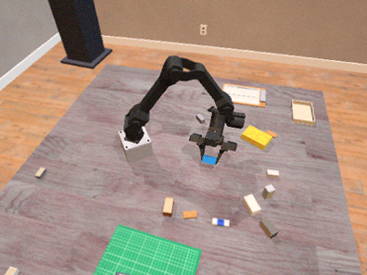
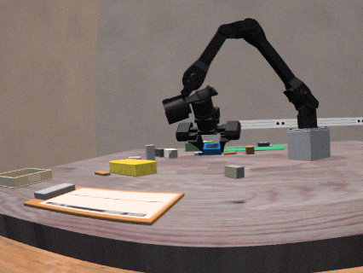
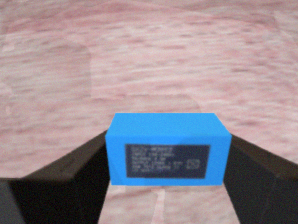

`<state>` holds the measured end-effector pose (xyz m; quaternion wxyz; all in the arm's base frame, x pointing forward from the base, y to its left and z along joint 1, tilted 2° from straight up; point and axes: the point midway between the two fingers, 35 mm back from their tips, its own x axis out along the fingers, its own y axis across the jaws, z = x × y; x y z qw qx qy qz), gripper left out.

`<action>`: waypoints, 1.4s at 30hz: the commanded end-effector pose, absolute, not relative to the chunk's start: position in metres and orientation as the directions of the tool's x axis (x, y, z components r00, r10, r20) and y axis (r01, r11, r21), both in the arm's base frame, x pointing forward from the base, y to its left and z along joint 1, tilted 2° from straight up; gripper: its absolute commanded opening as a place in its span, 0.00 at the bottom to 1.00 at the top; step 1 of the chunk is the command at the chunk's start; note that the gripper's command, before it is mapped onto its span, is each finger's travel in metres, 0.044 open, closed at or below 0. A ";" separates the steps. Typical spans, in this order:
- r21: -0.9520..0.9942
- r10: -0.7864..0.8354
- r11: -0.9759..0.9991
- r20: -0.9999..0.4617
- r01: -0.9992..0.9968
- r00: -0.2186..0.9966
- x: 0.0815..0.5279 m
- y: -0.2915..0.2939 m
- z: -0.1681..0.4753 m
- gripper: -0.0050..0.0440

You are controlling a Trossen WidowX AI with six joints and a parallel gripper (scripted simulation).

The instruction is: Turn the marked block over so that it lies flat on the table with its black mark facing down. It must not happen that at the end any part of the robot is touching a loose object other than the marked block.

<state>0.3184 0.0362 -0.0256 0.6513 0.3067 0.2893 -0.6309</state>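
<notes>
The marked block is a blue block [image 1: 210, 159] with a black label on one face. My gripper [image 1: 211, 154] is shut on it, near the middle of the table. In the wrist view the blue block [image 3: 168, 148] sits between the two dark fingers, with its black mark [image 3: 167, 161] facing the camera. In the exterior view the block [image 2: 211, 148] is held in the gripper [image 2: 209, 145] just above the table top; I cannot tell whether it touches the table.
A yellow block [image 1: 256, 136] and a small orange piece [image 1: 271, 133] lie right of the gripper. A clipboard [image 1: 243, 94] and a shallow tray [image 1: 303, 111] are at the far side. Several small blocks [image 1: 252, 203] lie nearer the front, by a green mat [image 1: 145, 262]. The arm's base [image 1: 136, 145] stands to the left.
</notes>
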 end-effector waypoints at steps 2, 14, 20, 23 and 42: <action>0.054 -0.762 0.004 -0.647 0.999 0.038 0.325 0.035 -0.020 0.00; 0.053 -0.866 0.010 -0.498 0.999 0.035 0.325 0.031 -0.021 0.00; 0.059 -0.872 0.010 -0.488 0.998 0.038 0.326 0.031 -0.019 0.00; 0.067 -0.870 0.010 -0.491 0.998 0.041 0.327 0.031 -0.016 0.00; 0.065 -0.870 0.011 -0.491 0.998 0.042 0.327 0.031 -0.016 0.00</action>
